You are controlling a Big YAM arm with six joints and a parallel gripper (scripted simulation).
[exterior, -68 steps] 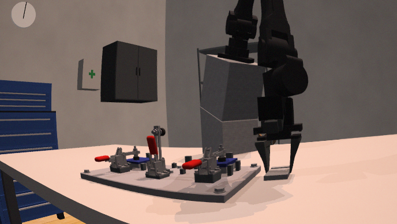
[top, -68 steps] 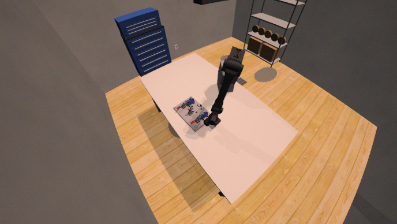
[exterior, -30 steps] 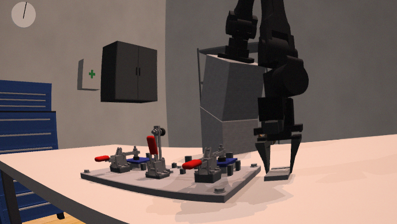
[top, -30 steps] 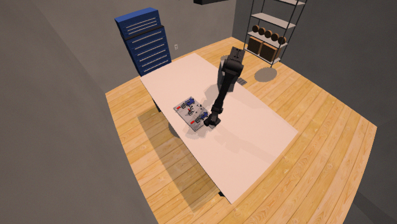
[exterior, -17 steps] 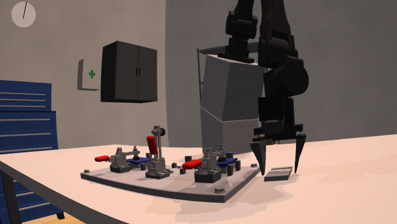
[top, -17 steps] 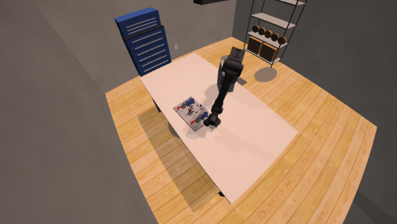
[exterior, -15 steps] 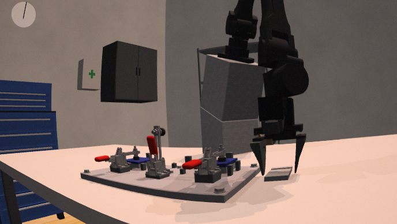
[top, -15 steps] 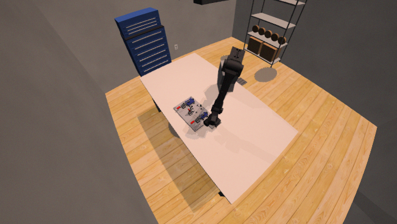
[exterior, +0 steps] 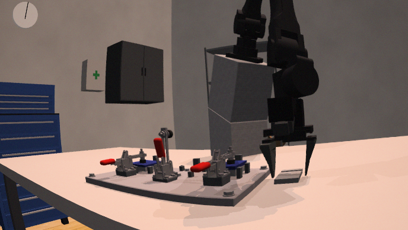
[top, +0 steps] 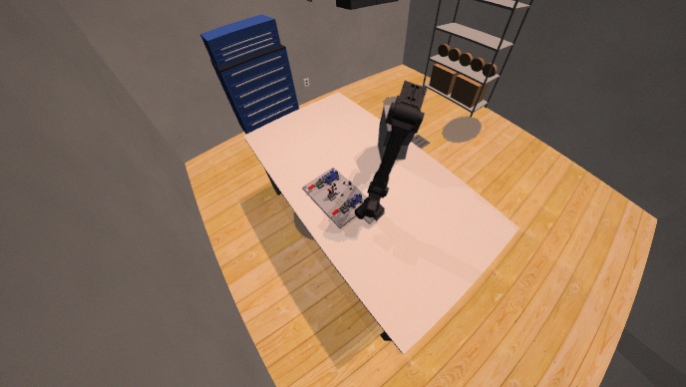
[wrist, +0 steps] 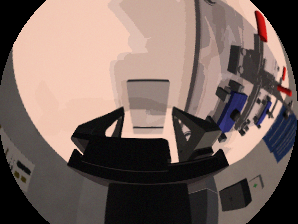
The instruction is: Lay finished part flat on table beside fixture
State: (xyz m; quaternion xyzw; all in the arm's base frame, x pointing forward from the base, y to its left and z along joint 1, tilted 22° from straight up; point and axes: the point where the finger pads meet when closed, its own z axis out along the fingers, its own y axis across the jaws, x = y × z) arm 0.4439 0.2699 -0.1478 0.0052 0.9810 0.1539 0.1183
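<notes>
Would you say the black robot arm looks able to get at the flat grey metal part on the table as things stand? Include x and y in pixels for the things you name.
Probably yes: the open gripper [exterior: 289,176] [wrist: 148,110] straddles the part [exterior: 288,176] [wrist: 148,97], with nothing visible between them.

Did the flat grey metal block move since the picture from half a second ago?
No, the flat grey metal block is still beside the grey fixture plate's corner.
</notes>
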